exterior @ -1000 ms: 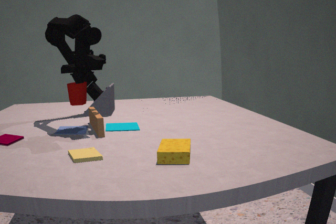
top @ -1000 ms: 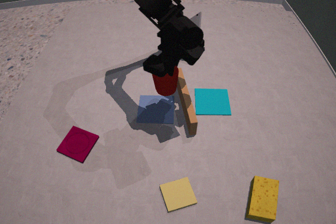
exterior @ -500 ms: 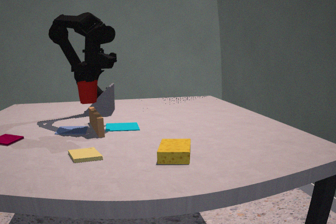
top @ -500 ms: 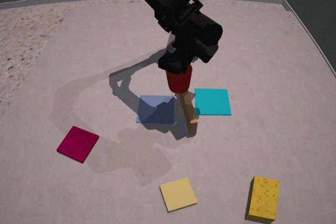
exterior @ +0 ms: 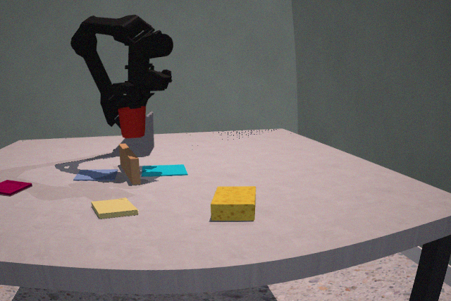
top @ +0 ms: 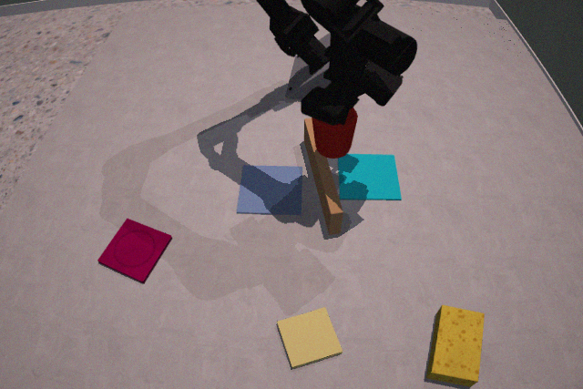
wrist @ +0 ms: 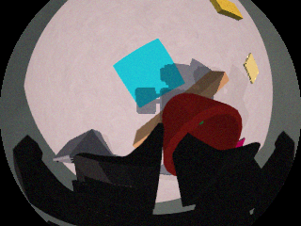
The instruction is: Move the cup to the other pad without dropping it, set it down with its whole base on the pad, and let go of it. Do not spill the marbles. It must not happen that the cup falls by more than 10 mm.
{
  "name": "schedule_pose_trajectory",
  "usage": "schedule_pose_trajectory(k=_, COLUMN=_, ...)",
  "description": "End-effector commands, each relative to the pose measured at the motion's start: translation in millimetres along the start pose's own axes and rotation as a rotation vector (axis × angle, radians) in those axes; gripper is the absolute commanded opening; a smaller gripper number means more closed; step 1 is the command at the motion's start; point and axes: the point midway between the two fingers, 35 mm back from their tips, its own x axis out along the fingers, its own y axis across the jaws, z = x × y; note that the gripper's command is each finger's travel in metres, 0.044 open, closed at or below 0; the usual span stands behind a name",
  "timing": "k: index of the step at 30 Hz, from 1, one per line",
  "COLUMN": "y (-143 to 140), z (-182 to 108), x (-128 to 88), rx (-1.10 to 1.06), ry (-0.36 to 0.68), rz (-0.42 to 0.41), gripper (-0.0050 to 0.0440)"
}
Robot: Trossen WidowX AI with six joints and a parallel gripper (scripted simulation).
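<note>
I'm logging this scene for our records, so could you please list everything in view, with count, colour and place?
cup: one, red, held in the air above the wooden bar
pads: two, pale blue and cyan, either side of the bar
wooden bar: one, tan, standing on edge
tiles: two, magenta near left, pale yellow at front
sponge: one, yellow, front right
table: one, grey
gripper: one, black, closed on the cup

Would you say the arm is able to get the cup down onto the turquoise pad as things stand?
Probably yes: the tool holds the cup above the wooden bar, and the turquoise pad just beyond lies bare.
</note>
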Motion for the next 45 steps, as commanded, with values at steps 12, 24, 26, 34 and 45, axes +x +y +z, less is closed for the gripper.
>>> schedule_pose_trajectory(k=12, y=28.8, z=33.4, x=-3.4, rx=0.011, ry=-0.016, rz=-0.002, gripper=0.0000)
schedule_pose_trajectory(k=24, y=49.3, z=54.2, x=-2.3, rx=0.011, ry=-0.017, rz=-0.001, gripper=0.0000)
schedule_pose_trajectory(k=26, y=50.8, z=55.6, x=-2.2, rx=0.011, ry=-0.017, rz=-0.001, gripper=0.0000)
schedule_pose_trajectory(k=34, y=50.2, z=55.5, x=6.2, rx=0.011, ry=-0.017, rz=-0.001, gripper=0.0000)
schedule_pose_trajectory(k=45, y=49.1, z=57.6, x=33.0, rx=0.012, ry=-0.016, rz=-0.002, gripper=0.0000)
